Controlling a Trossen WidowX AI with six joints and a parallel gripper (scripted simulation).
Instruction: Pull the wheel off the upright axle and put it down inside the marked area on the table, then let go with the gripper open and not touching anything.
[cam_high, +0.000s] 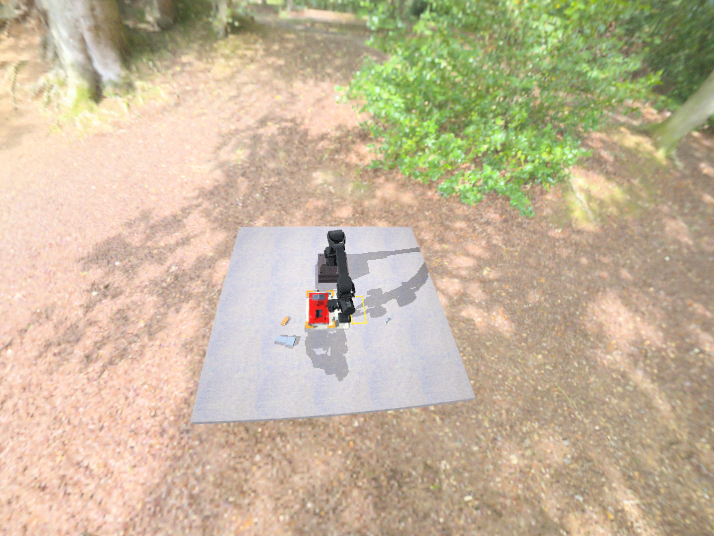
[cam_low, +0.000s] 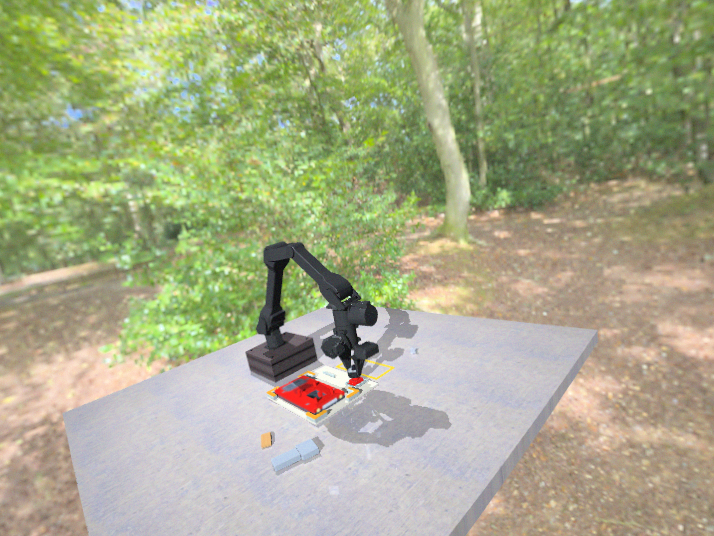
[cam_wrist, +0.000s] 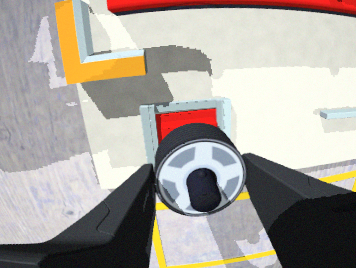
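Observation:
The wheel (cam_wrist: 172, 172) has a black tyre and a pale spoked face. It sits around the dark upright axle (cam_wrist: 203, 190), above a red block (cam_wrist: 187, 117) (cam_low: 355, 381) in a pale blue frame. My gripper (cam_wrist: 198, 167) (cam_low: 352, 373) points down with one finger against each side of the tyre, and is shut on the wheel. The axle top shows through the wheel's centre. In the top view, the arm hides the wheel. The marked area is a yellow outline (cam_high: 364, 311) (cam_low: 393, 368) (cam_wrist: 158, 240) on the table, just beside the white board.
A red panel (cam_high: 312, 316) (cam_low: 299, 398) lies on the white board between orange corner brackets (cam_wrist: 70, 65). An orange block (cam_high: 285, 320) (cam_low: 265, 440) and a blue-grey piece (cam_high: 285, 340) (cam_low: 295, 455) lie beyond it. A tiny piece (cam_high: 388, 320) (cam_low: 414, 350) lies past the marked area.

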